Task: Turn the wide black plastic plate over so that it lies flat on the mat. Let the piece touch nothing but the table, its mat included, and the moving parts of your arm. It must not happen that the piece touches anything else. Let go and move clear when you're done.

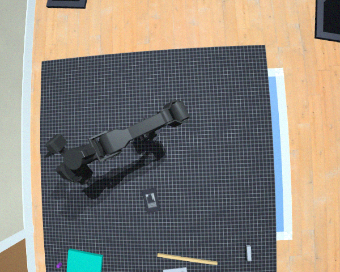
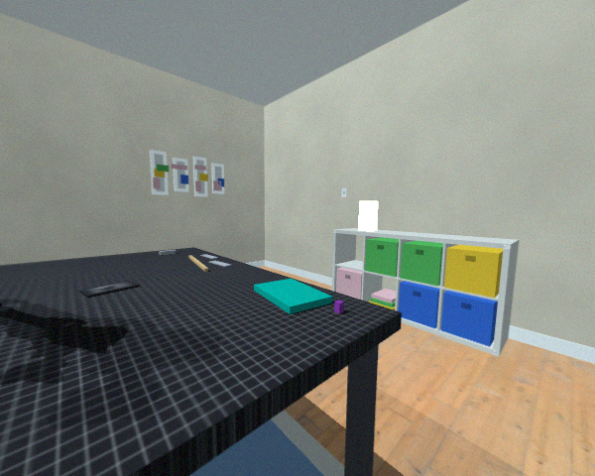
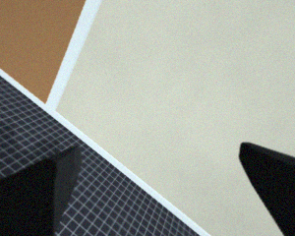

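The wide black plastic plate [image 1: 150,199] lies flat on the gridded mat, with a pale marking on its top face. It also shows in the exterior view [image 2: 109,288] as a low dark slab. My gripper [image 3: 160,151] is open and empty; the wrist view shows both fingers spread wide, with the wall and the mat's edge between them. In the overhead view the gripper [image 1: 148,136] is mostly hidden under the folded arm, well above the mat and some way behind the plate. It touches nothing.
A teal block [image 1: 84,260] and a small purple cube [image 1: 58,265] sit at the mat's near left corner. A wooden stick [image 1: 187,259], a small grey block [image 1: 248,252] and a pale card [image 1: 174,269] lie along the front edge.
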### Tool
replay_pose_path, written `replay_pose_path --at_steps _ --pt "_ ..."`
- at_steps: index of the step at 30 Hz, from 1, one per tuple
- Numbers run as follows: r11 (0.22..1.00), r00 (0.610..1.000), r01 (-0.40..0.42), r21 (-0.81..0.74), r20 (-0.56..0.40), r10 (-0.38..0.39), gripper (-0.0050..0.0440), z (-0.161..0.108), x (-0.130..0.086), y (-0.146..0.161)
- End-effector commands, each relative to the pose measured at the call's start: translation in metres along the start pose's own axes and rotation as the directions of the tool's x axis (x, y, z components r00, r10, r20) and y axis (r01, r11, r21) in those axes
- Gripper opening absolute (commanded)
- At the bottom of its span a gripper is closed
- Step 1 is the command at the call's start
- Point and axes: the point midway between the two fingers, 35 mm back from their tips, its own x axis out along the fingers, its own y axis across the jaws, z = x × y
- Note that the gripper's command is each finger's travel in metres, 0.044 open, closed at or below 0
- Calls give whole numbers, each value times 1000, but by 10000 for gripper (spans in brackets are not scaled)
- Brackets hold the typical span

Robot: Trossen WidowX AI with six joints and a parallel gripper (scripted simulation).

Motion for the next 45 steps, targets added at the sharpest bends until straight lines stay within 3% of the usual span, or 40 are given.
replay_pose_path --at_steps 1,5,7,9,14,15,18,19,22,24,25,29,33,38,45 --pt "996 996 -92 -12 -16 92 440 8 10 23" --pt "966 964 -257 -42 -79 253 440 9 25 71" --pt "966 964 -257 -42 -79 253 440 9 25 71" --pt "933 930 -355 -60 -125 346 440 9 30 104" --pt "789 780 -605 -106 -278 561 440 0 27 189" --pt "789 780 -605 -106 -278 561 440 0 27 199" --pt "669 657 -732 -126 -390 645 440 -11 14 248" --pt "669 657 -732 -126 -390 645 440 -12 13 258" --pt "542 530 -829 -138 -504 683 440 -27 -8 304" --pt "542 530 -829 -138 -504 683 440 -27 -8 304" --pt "501 490 -854 -140 -540 685 440 -34 -18 327" --pt "356 354 -924 -140 -665 657 440 -59 -53 376" --pt "257 268 -957 -134 -750 605 440 -81 -83 408" --pt "198 220 -972 -129 -799 560 440 -96 -103 425" --pt "187 214 -974 -131 -807 550 440 -99 -106 427"
